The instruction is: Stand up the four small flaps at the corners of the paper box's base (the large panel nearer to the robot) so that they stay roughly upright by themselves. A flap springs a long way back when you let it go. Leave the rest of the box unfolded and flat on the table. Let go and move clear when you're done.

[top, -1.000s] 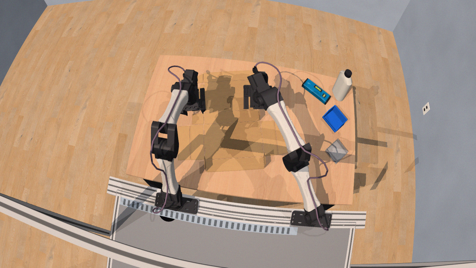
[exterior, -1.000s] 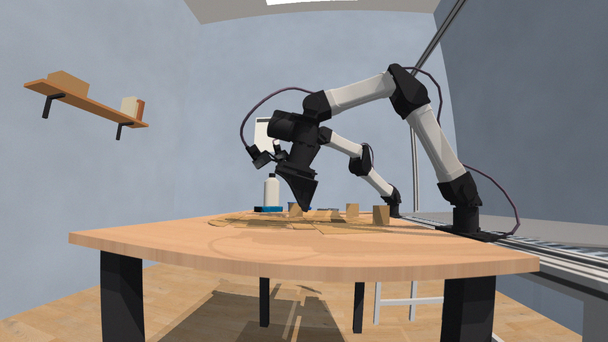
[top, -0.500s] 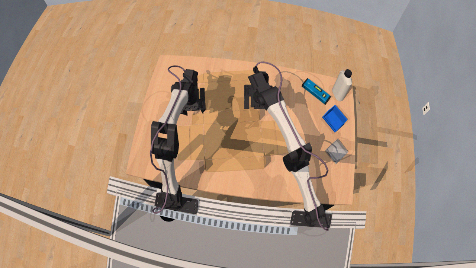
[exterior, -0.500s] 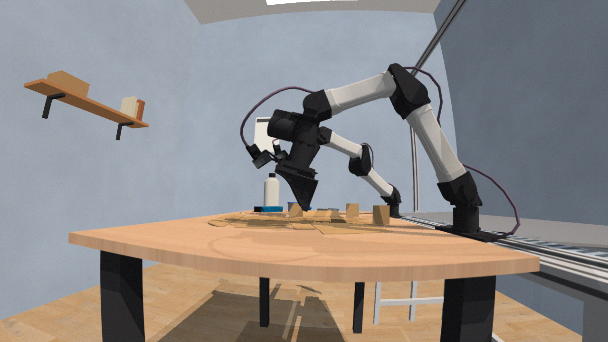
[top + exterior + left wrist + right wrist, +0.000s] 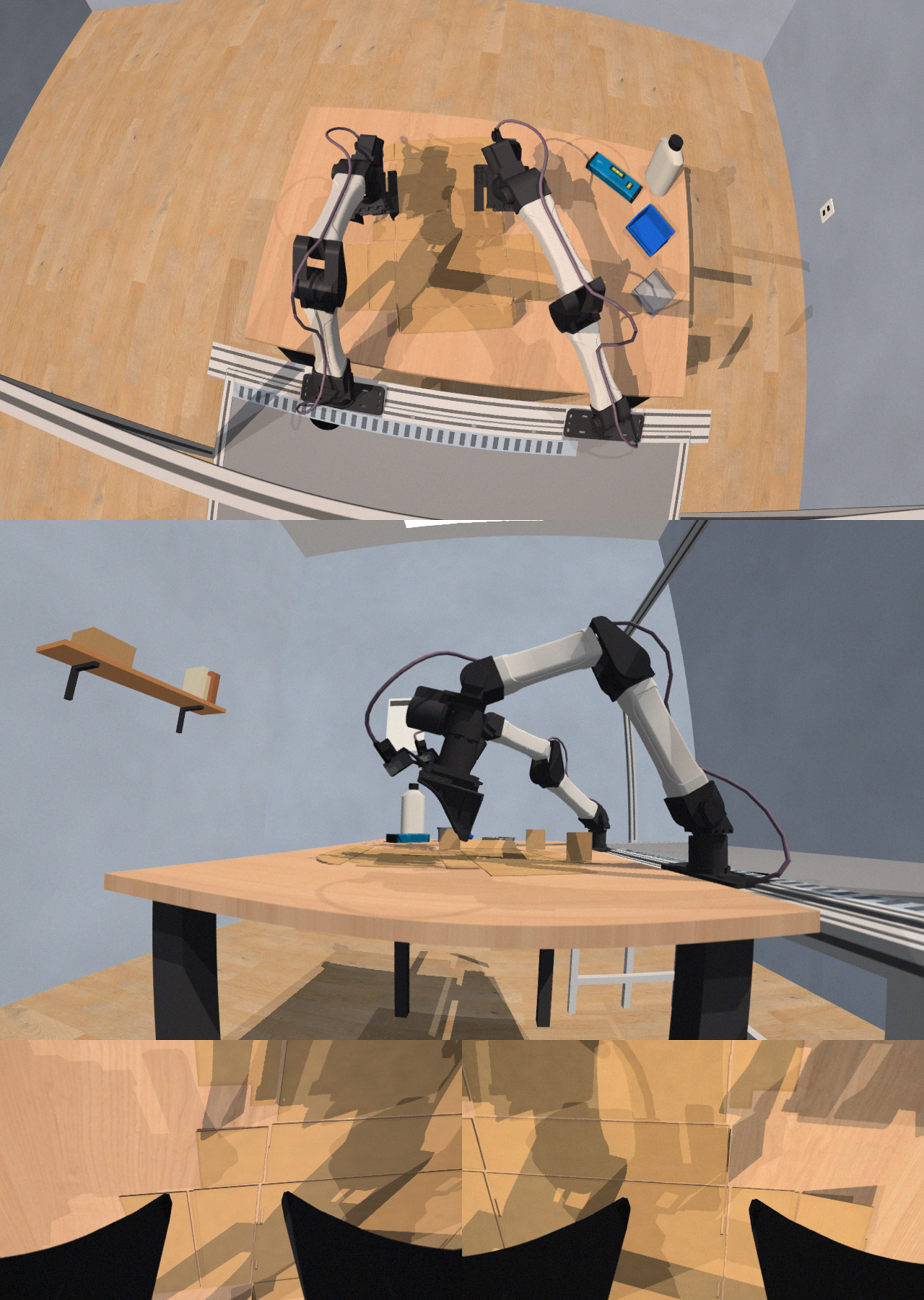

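"What is nearest the robot?"

"A flat, unfolded tan cardboard box lies on the pale wooden table. At its base's near corners, the small square near left flap and matching near right flap stand roughly upright."

"And the base's far corners?"

"The small square far right flap stands up. Its counterpart, the far left flap, lies flat, so three of four are up."

"The grippers?"

"The black two-fingered left gripper is above the box's left side, fingers apart, holding nothing. The matching right gripper is over the right side, also spread and unloaded."

"What else is on the table?"

"Along the right, from near to far: a square, see-through grey tray, a square blue plastic tray, then a long teal spirit level beside an upright, off-white, black-capped bottle."
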